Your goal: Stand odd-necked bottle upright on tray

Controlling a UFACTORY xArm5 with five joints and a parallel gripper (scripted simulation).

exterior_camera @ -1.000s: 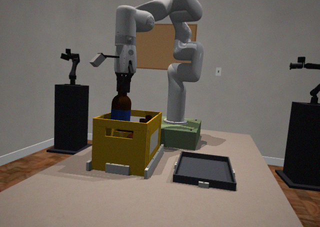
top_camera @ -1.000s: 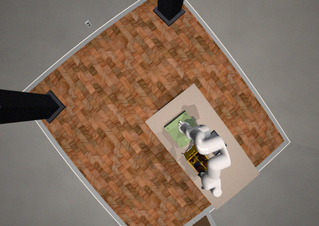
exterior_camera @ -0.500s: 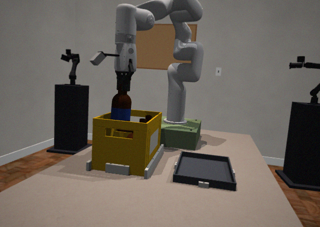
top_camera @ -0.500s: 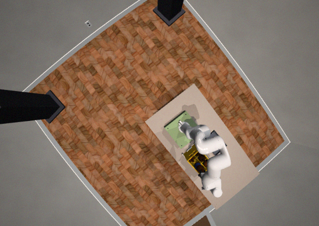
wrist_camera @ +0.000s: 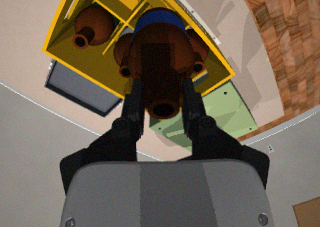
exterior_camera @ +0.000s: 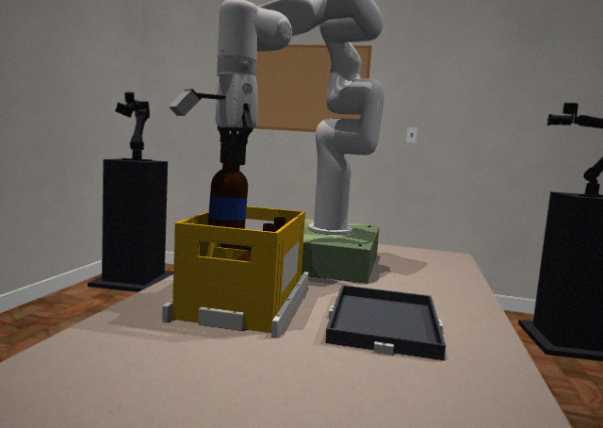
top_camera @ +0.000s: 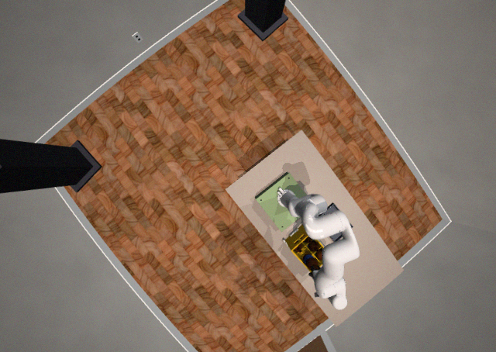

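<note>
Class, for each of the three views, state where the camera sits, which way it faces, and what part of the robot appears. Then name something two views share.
Top: high overhead, looking straight down at the floor and table; shows the white arm from above.
Exterior: beyond the table's end, facing the wall; shows the whole arm, with the gripper closed on a brown bottle.
Wrist: above the gripper, looking down its fingers onto the bottle's mouth.
Shared: the yellow crate and dark tray appear in exterior and wrist.

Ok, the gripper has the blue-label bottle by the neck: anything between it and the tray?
Only the yellow crate's own wall: the bottle's base is below the rim, so it must rise before the gripper carries it to the tray. Nothing stands on the tray.
</note>
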